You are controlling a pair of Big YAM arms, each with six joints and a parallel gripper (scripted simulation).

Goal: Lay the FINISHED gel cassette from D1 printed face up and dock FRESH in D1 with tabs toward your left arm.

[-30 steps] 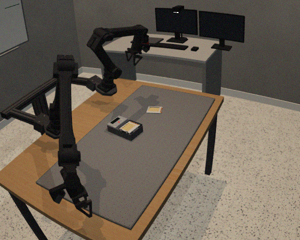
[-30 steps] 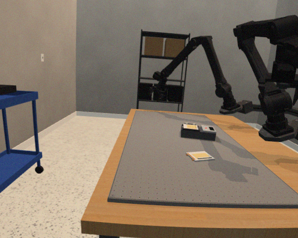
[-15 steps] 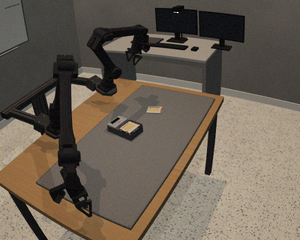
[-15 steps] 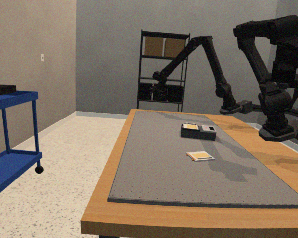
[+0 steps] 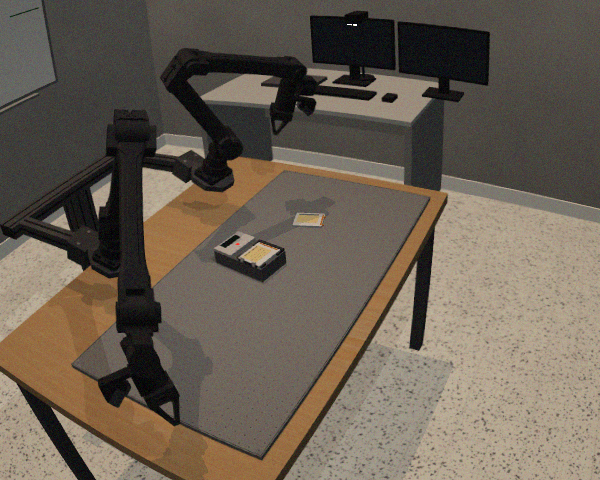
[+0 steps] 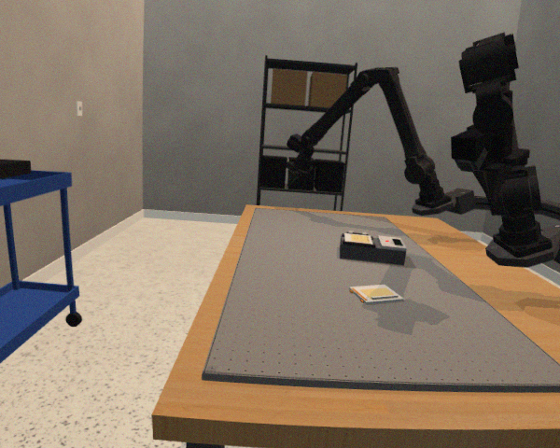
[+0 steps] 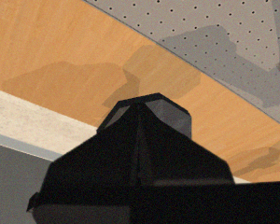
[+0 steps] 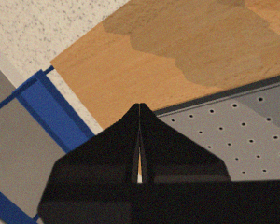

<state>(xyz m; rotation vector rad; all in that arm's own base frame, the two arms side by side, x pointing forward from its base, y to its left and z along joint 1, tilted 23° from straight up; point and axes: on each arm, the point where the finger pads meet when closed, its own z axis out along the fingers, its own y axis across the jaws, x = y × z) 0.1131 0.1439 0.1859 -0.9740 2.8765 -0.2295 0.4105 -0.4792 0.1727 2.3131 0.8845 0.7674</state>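
Top and exterior views show the dock D1 (image 5: pixel 233 260) (image 6: pixel 371 253) sitting upright on the gray perforated deck (image 5: pixel 269 330) (image 6: pixel 289 308) (image 7: pixel 196 23) (image 8: pixel 210 135), which lies on the wooden tabletop (image 5: pixel 176 237) (image 6: pixel 318 410) (image 7: pixel 47 37) (image 8: pixel 107 79). The cassette FINISHED (image 5: pixel 260 253) (image 6: pixel 357 238) is in D1's bay, its yellow printed face up; whether every edge is pressed fully down is too small to tell. Beside the bay, D1's pale panel carries a dark display and a red spot. The cassette FRESH (image 5: pixel 309 219) (image 6: pixel 377 292) lies on the deck, apart from D1 and toward the left arm's end of the table, yellow face up, with orange-copper detail along the edge away from the arm bases. Its comb cannot be made out clearly.

The left gripper (image 5: pixel 276 132) (image 6: pixel 497 211) (image 7: pixel 138 112) is raised above the table, its fingers closed with nothing between them. The right gripper (image 5: pixel 176 422) (image 6: pixel 300 168) (image 8: pixel 139 112) hangs well apart from both cassettes, toward the other end of the table, and its fingers are also closed on nothing, meeting at the tips with a narrow slit farther back. In the right wrist view, a blue cart (image 6: pixel 65 179) (image 8: pixel 56 112) shows beyond the tabletop's edge.
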